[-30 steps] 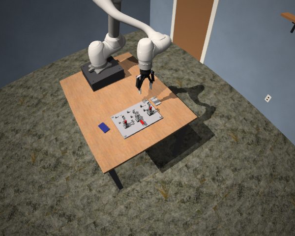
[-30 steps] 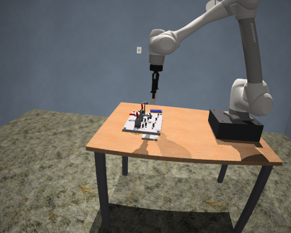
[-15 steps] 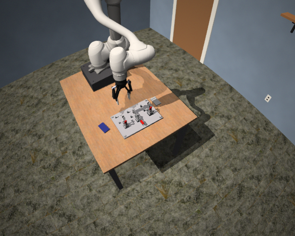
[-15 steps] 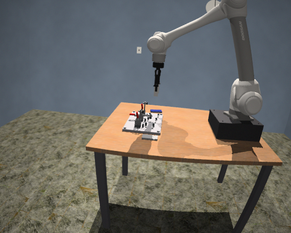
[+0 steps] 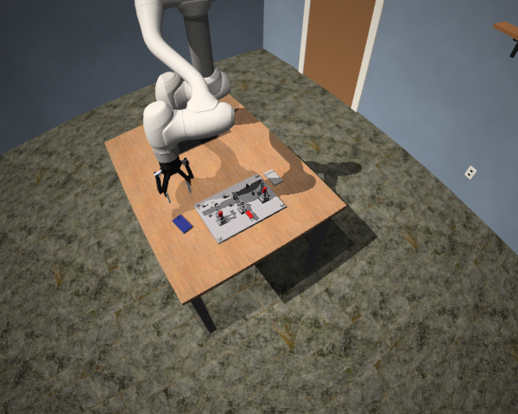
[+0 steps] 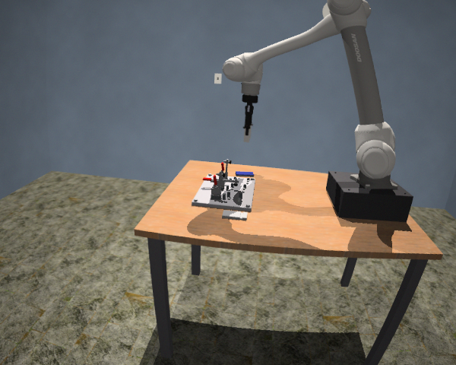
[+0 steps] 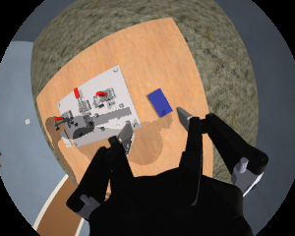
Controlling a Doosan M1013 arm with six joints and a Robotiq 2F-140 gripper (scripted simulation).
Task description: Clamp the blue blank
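An open black two-finger end effector [image 5: 179, 196] [image 6: 246, 138] [image 7: 154, 122], its fingers moderately wide apart with nothing between them, hangs above the wooden surface [image 5: 183, 267] [image 6: 161, 220] [image 7: 162, 39] at left in the top view, carried by a white and grey jointed arm [image 5: 192, 124] [image 6: 295, 42]. Near it, the flat blue rectangular blank [image 5: 182, 223] [image 6: 244, 173] [image 7: 159, 102] lies on the surface, outside the nests and apart from the light grey rectangular fixture plate [image 5: 230, 231] [image 6: 204, 198] [image 7: 120, 81].

Across the plate, three clamps show red handles: the first handle [image 5: 220, 215] [image 7: 101, 93] stands up, the middle handle [image 5: 249, 214] [image 6: 207, 179] [image 7: 77, 92] lies low, pointing outward, and the third handle [image 5: 264, 191] [image 6: 215, 180] stands up. Whether any clamp is locked cannot be told.

At right, just beside the plate's far end, the grey rectangular finished part [image 5: 273, 177] [image 6: 234, 214] lies flat on the surface, partly in shadow.
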